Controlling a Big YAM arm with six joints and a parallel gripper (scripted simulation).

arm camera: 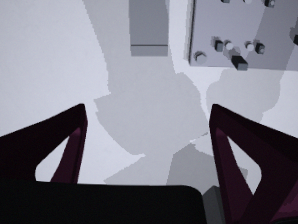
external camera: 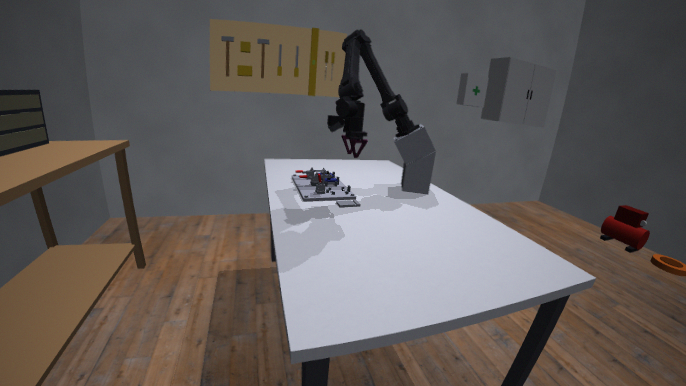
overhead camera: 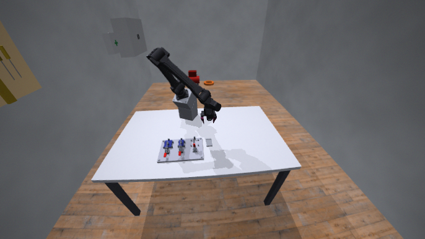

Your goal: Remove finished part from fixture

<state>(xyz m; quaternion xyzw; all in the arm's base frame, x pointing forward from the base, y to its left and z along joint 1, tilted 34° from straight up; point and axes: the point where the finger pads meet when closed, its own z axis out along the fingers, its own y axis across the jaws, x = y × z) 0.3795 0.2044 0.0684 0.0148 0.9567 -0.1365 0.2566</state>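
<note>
The grey fixture plate (overhead camera: 173, 158) (external camera: 312, 196) (arm camera: 220, 23) lies on the white table (overhead camera: 248, 136) (external camera: 400, 260). Two blue blanks (overhead camera: 168, 143) (overhead camera: 181, 142) sit clamped in its left and middle stations; in the exterior view they show as one blue patch (external camera: 328, 178). The right station (overhead camera: 194, 145) holds only its clamp. The grey finished part (overhead camera: 209, 142) (external camera: 348, 203) (arm camera: 148, 19) lies flat on the table just right of the fixture; its slot shows as a dark line in the wrist view. My gripper (overhead camera: 209, 120) (external camera: 354, 149) (arm camera: 148, 113) is open and empty, high above the table behind the part.
The arm's grey base block (overhead camera: 186, 108) (external camera: 416, 165) stands at the table's back edge. A wooden bench (external camera: 55, 160) stands off to the side. A red motor (external camera: 625, 227) and an orange ring (external camera: 669, 263) lie on the floor.
</note>
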